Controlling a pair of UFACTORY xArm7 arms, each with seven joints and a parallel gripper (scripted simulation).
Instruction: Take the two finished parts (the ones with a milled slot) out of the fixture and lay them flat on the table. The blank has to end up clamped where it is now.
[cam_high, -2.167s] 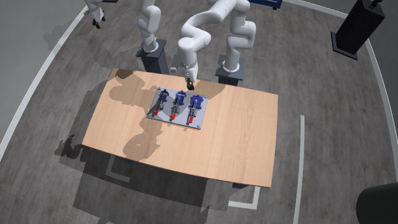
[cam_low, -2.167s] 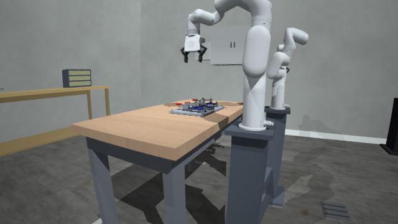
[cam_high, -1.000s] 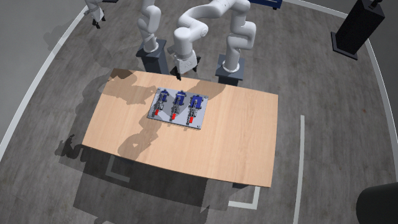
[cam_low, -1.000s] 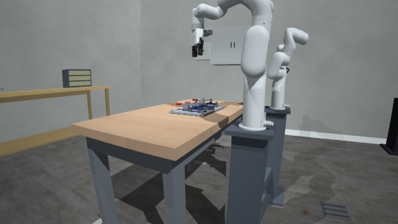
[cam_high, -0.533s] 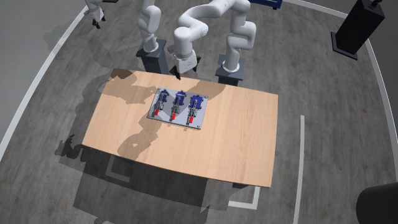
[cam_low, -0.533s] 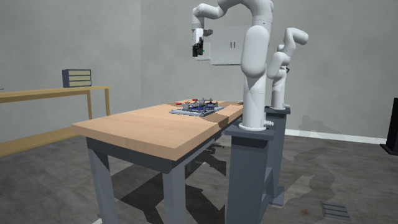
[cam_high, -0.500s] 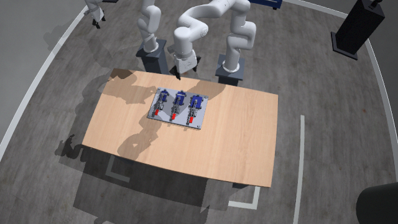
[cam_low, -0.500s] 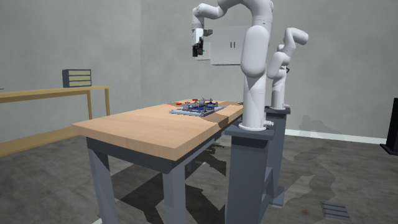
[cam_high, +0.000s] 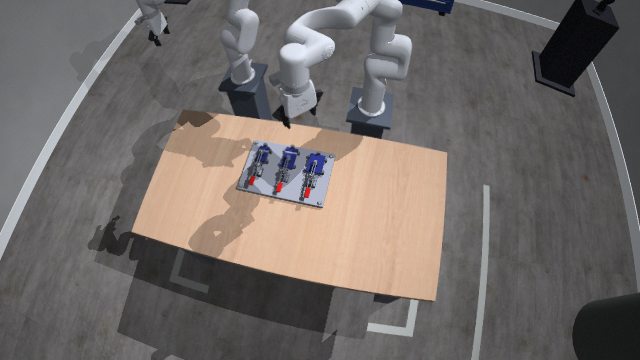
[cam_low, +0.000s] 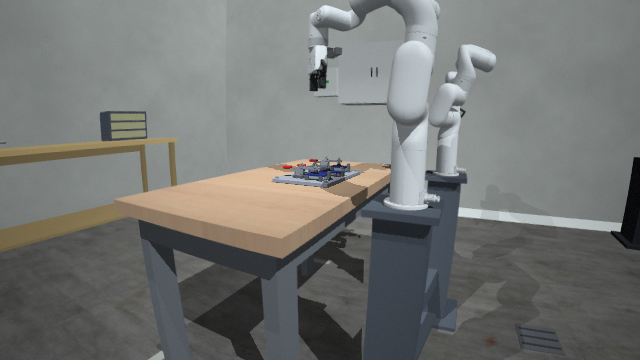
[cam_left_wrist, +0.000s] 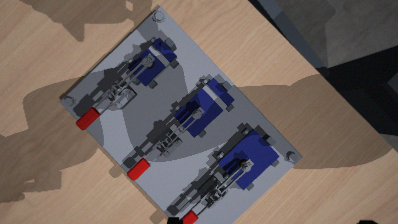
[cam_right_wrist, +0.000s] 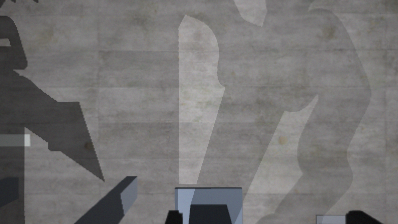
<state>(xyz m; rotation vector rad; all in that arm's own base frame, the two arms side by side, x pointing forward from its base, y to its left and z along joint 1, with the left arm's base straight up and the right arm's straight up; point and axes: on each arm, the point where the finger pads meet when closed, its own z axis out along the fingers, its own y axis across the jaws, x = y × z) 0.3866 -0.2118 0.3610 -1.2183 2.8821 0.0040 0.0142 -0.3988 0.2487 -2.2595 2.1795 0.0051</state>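
Observation:
The fixture plate (cam_high: 292, 192) (cam_left_wrist: 113, 142) lies on the table and bears three blue pieces under toggle clamps. One slotted part (cam_left_wrist: 149, 76) and the other slotted part (cam_left_wrist: 196, 126) each show a pale slot across them. The blank (cam_left_wrist: 257, 150) is plain blue and sits at the end nearest the left arm's base. The clamp arms reach over all three pieces; their red handles (cam_left_wrist: 88, 119) (cam_left_wrist: 139, 169) (cam_left_wrist: 190, 218) lie low, pointing away from the arm bases. My left gripper (cam_high: 301, 119) (cam_low: 318, 87) (cam_left_wrist: 270, 220) is open, high above the table's arm-side edge. My right gripper (cam_high: 162, 38) (cam_right_wrist: 267, 217) is open, over the floor away from the table.
The wooden table (cam_high: 380, 220) (cam_low: 220, 195) extends well beyond the plate on both sides. The left arm's pedestal (cam_high: 356, 120) and the right arm's pedestal (cam_high: 245, 95) stand along its back edge. The clamps and corner bolts stand up from the plate.

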